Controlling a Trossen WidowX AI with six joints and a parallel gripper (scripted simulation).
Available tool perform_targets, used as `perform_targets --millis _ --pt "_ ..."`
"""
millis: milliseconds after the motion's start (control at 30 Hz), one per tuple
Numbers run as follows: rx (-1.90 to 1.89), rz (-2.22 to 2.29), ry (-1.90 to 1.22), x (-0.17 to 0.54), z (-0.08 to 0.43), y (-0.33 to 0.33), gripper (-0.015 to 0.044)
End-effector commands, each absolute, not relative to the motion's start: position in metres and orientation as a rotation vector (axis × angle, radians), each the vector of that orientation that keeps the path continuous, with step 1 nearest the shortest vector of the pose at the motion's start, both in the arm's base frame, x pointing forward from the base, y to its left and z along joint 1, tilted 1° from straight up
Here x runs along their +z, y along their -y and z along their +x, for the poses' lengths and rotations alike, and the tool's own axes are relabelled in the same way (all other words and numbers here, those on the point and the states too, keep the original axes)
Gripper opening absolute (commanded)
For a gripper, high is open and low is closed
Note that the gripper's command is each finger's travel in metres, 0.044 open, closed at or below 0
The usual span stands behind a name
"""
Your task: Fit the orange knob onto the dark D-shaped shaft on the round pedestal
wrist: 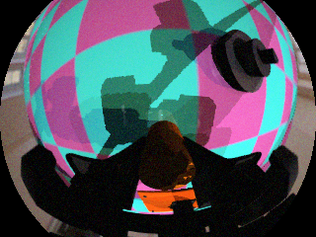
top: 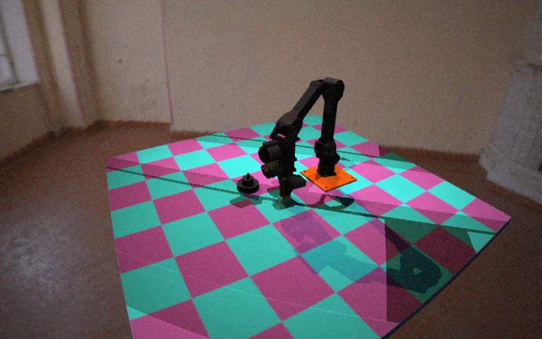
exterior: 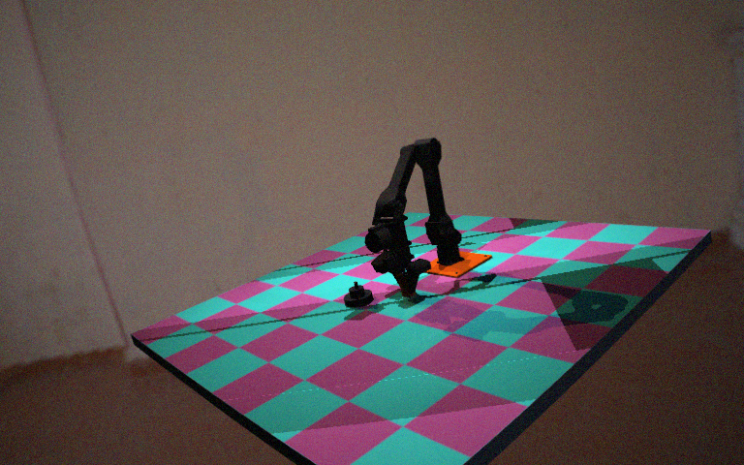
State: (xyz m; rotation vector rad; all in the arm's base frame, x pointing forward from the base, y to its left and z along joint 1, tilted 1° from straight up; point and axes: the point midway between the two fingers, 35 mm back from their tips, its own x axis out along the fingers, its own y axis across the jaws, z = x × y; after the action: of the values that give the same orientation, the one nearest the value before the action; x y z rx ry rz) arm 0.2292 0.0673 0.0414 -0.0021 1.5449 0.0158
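Observation:
The orange knob [top: 284, 191] [wrist: 165, 165] stands upright on the checkered table, dark in shadow. My gripper [top: 285, 190] [exterior: 408, 292] [wrist: 164, 140] points down and is shut on the knob, with one finger against each side. In the exterior view the fingers hide most of the knob. The round dark pedestal [top: 248, 186] [exterior: 357, 299] [wrist: 229, 64] stands a short way to the left of the gripper in the top and exterior views, and at upper right in the wrist view. Its thin shaft [top: 248, 176] [exterior: 356, 284] [wrist: 270, 55] sticks up bare. The flat sides of shaft and hole cannot be made out.
The arm's orange base plate [top: 342, 179] [exterior: 473, 263] [wrist: 148, 199] lies behind and to the right of the knob in the top and exterior views. The checkered table [top: 212, 268] [exterior: 351, 372] carries broad arm shadows.

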Motion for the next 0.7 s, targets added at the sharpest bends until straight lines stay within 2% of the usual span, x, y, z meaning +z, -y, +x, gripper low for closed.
perform_targets --millis 0,33,200,667 --pt "0.012 -0.003 -1.543 0.041 0.229 -0.067 0.0138" --pt "0.012 -0.003 -1.543 0.041 0.229 -0.067 0.0131" --pt "0.013 -0.003 -1.543 0.052 0.233 -0.068 0.0000" --pt "0.013 -0.002 -1.542 0.120 0.239 -0.074 0.0000"
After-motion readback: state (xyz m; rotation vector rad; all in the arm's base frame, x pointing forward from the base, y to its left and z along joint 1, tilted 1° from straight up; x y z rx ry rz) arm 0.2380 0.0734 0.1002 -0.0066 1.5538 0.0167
